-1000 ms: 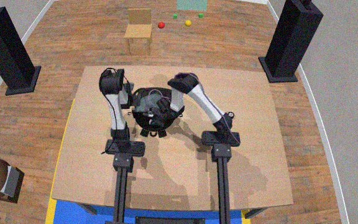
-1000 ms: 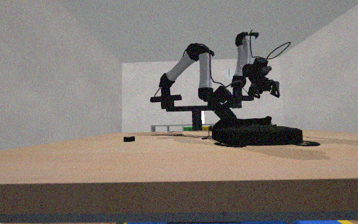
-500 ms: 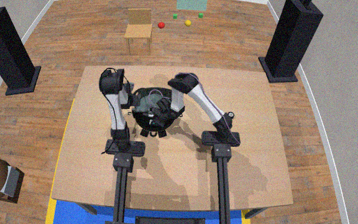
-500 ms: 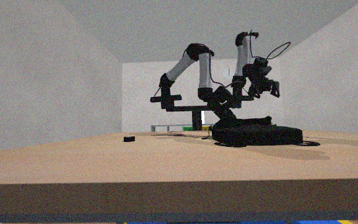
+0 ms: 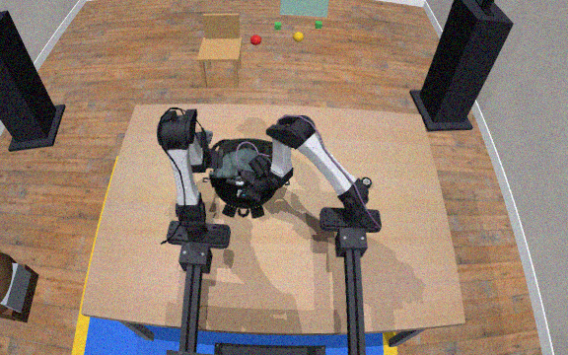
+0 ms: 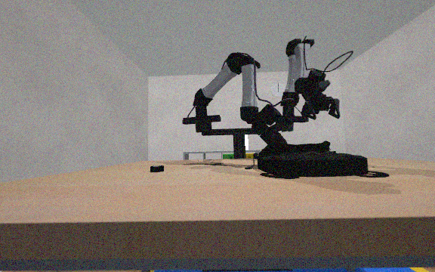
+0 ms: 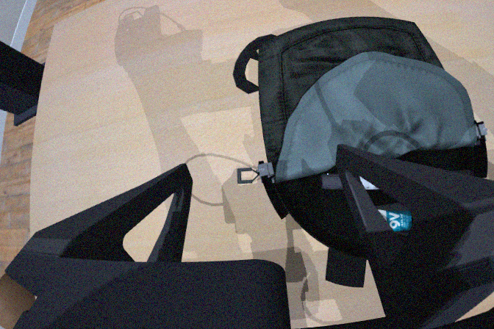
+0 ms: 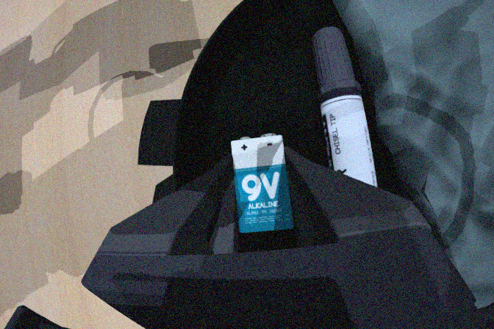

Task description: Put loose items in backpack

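The black backpack (image 5: 226,199) (image 6: 316,165) (image 7: 275,90) (image 8: 439,30) lies on the table, its grey-blue flap (image 5: 227,163) (image 7: 339,98) folded back. My right gripper (image 8: 259,159) is shut on a 9V battery (image 7: 401,219) (image 8: 263,189) over the dark opening. A marker (image 7: 331,181) (image 8: 347,130) with a dark cap lies inside, beside the flap. My left gripper (image 6: 325,115) (image 7: 261,164) is open and empty, above the backpack. A small dark item (image 5: 365,182) (image 6: 157,168) lies on the table by the right arm's base; I cannot tell what it is.
The wooden table (image 5: 131,276) (image 6: 89,200) carries both arms' shadows. The right arm (image 5: 328,163) reaches across to the backpack. A buckle (image 7: 265,169) sticks out from the backpack's side. Black pillars (image 5: 5,84) (image 5: 461,64) stand beyond the table's far corners.
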You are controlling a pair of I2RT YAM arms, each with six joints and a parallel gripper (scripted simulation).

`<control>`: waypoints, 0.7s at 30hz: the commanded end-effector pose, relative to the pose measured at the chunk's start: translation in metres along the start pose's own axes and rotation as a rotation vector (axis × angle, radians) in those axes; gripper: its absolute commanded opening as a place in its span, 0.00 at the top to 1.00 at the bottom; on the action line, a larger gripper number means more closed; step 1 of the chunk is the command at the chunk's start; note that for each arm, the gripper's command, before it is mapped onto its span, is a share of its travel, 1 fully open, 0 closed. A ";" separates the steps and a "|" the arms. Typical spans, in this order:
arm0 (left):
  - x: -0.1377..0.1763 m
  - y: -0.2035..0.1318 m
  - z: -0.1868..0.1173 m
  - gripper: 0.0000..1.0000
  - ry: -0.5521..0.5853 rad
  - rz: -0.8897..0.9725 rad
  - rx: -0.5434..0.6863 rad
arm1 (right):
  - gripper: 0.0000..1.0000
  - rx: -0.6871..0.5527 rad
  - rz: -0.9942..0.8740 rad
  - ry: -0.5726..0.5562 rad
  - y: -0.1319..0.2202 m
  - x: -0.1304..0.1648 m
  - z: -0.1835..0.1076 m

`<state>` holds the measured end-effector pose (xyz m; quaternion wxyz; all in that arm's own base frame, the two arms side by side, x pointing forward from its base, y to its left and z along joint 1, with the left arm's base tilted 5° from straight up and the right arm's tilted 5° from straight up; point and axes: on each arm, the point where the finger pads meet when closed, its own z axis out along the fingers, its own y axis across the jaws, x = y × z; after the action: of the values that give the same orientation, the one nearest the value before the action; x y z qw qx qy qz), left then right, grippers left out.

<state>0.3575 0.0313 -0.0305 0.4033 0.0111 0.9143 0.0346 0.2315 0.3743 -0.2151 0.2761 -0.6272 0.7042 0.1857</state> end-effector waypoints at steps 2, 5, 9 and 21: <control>-0.008 0.000 -0.002 0.10 -0.025 0.006 0.009 | 0.80 -0.009 0.007 0.034 0.001 0.015 0.004; -0.008 0.000 -0.002 0.10 -0.025 0.006 0.009 | 0.80 -0.010 0.008 0.034 0.001 0.015 0.004; -0.008 0.000 -0.002 0.10 -0.025 0.006 0.009 | 0.80 -0.010 0.008 0.034 0.001 0.015 0.004; -0.008 0.000 -0.002 0.10 -0.025 0.006 0.009 | 0.80 -0.007 0.008 0.027 -0.001 0.008 0.008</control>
<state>0.3575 0.0313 -0.0305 0.4033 0.0111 0.9143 0.0346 0.2324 0.3753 -0.2151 0.2765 -0.6271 0.7040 0.1863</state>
